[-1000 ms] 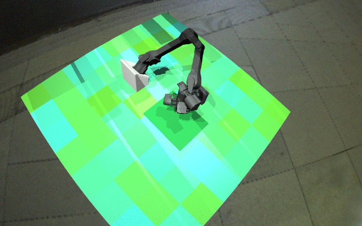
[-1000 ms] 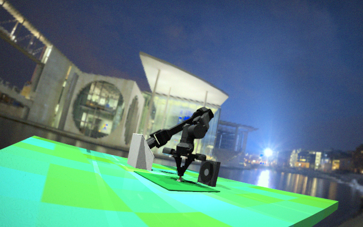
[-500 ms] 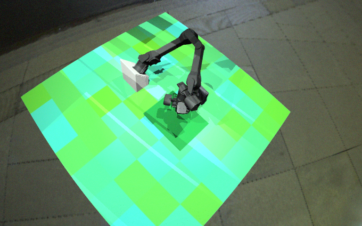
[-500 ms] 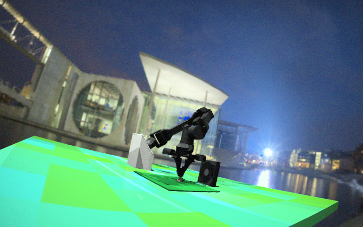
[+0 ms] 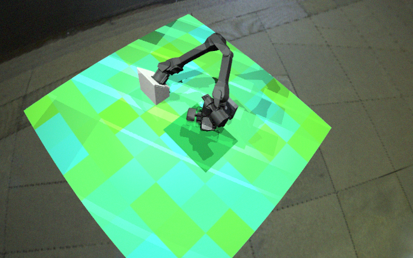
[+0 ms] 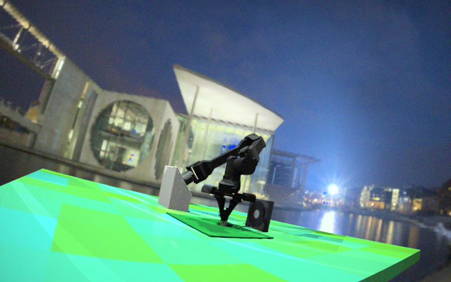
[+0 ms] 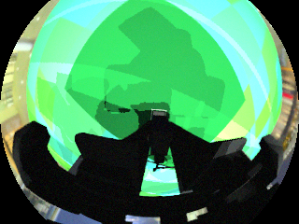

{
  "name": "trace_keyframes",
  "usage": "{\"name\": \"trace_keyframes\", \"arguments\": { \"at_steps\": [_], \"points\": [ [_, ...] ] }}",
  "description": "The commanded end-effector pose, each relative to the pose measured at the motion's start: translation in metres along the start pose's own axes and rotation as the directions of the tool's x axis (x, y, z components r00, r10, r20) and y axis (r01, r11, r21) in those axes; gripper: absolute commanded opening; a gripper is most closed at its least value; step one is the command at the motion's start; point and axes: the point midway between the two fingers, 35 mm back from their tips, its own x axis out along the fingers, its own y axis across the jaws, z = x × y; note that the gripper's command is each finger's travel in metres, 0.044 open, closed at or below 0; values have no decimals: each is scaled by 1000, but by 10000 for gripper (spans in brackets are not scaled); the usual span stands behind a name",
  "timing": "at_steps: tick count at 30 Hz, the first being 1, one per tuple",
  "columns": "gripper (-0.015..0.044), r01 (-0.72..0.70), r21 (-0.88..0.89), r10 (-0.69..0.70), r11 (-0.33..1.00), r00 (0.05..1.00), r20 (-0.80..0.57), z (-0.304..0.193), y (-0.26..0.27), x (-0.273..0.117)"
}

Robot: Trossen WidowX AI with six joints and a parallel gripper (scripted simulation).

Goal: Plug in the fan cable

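The green board lies flat under the arm. My gripper points down over it, fingertips very low at the header; in the top view the arm hides them. The gripper is shut on the dark cable plug. The pale edge of the header shows just beyond the plug in the wrist view. The plug is over or on the header; how deep it sits is hidden. The thin cable shows between the fingers. The black square fan stands upright beside the board.
A pale grey block with a sloped side stands by the arm's base, behind the board. The fan stands close to the gripper's side. The patterned table top carries shadows and light streaks.
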Motion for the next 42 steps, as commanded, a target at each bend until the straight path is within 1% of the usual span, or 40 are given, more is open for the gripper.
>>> {"name": "trace_keyframes", "arguments": {
  "at_steps": [1, 19, 29, 32, 33, 36, 37, 42],
  "points": [
    [0, -1, 3, 1, 1000, 1000, -7, -1, 0, 4],
    [0, -1, 3, 1, 1000, 1000, -7, -2, 0, 14],
    [260, -2, 4, 2, 1000, 1000, -1, 0, -1, 10],
    [260, -1, 4, 1, 1000, 1000, -1, 0, -1, 8],
    [260, -1, 4, 1, 1000, 1000, -1, 1, -1, 1],
    [260, 1, 4, -1, 1000, 1000, -3, 1, -1, -36],
    [260, 1, 3, -1, 1000, 1000, -4, 1, -1, -43],
    [260, 0, 3, 0, 1000, 1000, -5, 2, -1, -45]
  ]
}}
